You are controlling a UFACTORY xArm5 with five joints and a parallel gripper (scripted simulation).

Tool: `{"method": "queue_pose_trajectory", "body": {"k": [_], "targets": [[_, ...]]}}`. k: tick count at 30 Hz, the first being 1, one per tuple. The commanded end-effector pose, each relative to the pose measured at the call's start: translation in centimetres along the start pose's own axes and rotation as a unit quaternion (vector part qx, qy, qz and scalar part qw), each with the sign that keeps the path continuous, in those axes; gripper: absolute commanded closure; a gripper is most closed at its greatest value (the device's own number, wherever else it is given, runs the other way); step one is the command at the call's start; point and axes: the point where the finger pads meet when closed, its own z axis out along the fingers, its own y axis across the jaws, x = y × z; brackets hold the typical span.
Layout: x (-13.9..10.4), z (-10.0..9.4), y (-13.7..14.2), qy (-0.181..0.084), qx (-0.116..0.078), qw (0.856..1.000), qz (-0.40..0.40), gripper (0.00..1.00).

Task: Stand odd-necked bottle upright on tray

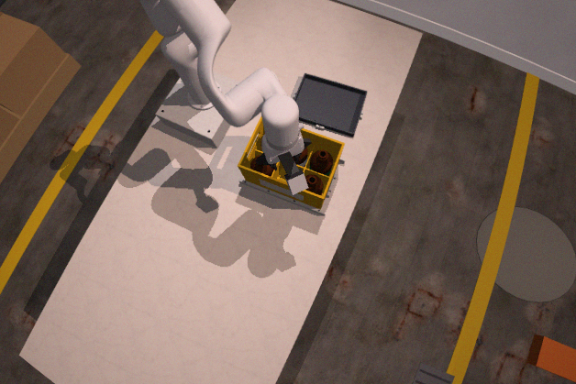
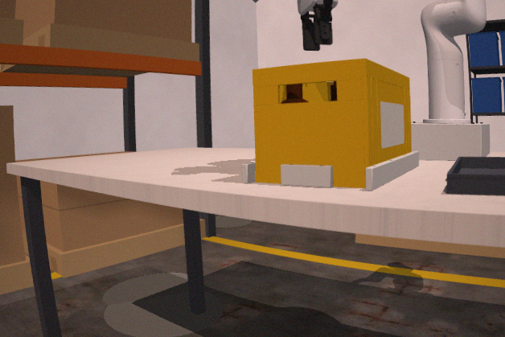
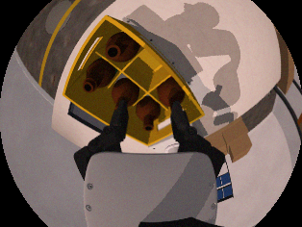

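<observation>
Five brown bottles [image 1: 321,162] [image 2: 294,91] [image 3: 126,45], all in the yellow crate [image 1: 252,176] [image 2: 309,133] [image 3: 72,79]; odd-necked one is among them, can't tell which. Gripper [image 1: 284,151] [image 2: 318,41] [image 3: 149,108] above crate, fingers fairly wide apart, holding nothing. Crate level on table [image 1: 139,300] [image 2: 142,173], low pale rails [image 2: 392,171] around its base. Dark tray [image 1: 330,104] [image 2: 477,178] flat beside crate, apart from it. White arm [image 1: 191,6] [image 2: 442,47] reaches over crate from its base.
</observation>
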Motion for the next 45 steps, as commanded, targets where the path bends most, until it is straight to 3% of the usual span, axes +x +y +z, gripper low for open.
{"method": "queue_pose_trajectory", "body": {"k": [1, 27, 45], "targets": [[0.1, -0.1, 0.0, 0.002, 0.001, 1.000, 0.000, 0.35], [0.1, 0.0, 0.0, 0.002, 0.001, 1.000, 0.000, 0.35], [0.1, 1.4, 0.0, 0.002, 0.001, 1.000, 0.000, 0.35]]}}
